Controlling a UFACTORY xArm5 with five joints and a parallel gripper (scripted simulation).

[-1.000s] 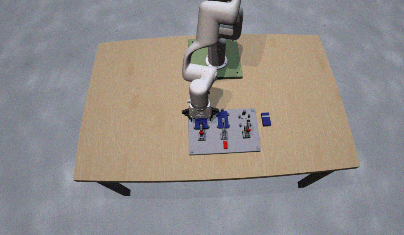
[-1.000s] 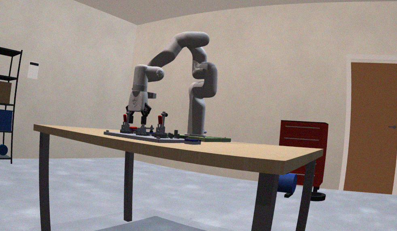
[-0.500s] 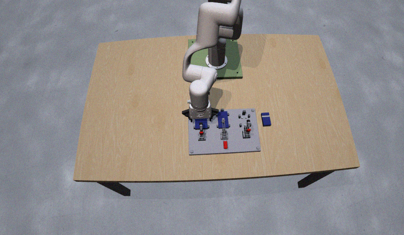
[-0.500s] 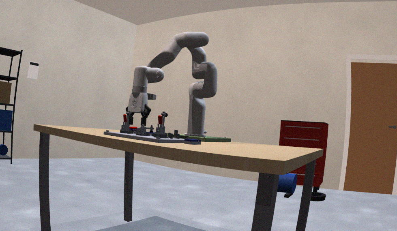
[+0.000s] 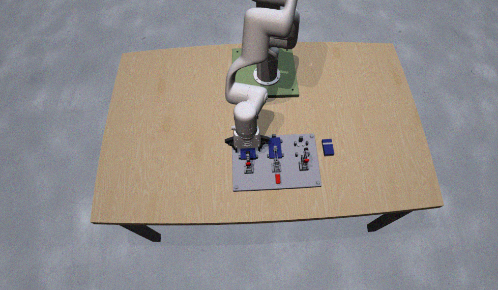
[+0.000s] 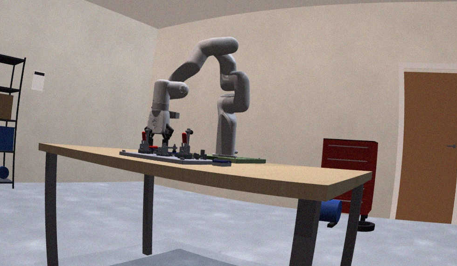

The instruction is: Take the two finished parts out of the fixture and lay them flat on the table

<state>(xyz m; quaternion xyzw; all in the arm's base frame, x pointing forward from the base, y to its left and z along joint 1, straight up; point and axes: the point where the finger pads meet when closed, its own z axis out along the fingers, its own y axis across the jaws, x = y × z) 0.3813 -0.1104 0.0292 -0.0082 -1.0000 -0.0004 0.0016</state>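
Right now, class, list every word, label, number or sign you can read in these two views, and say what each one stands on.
No text can be read in either view.
Marking on the tool body: too small and blurred to read.
Paper sheet on the wall by the shelf rack: a dark strip at its top, no legible words.
Fixture plate, blue part on the table, red cabinet and door: no lettering visible.

No text is legible anywhere (the wall notice (image 6: 38,80) is too small).
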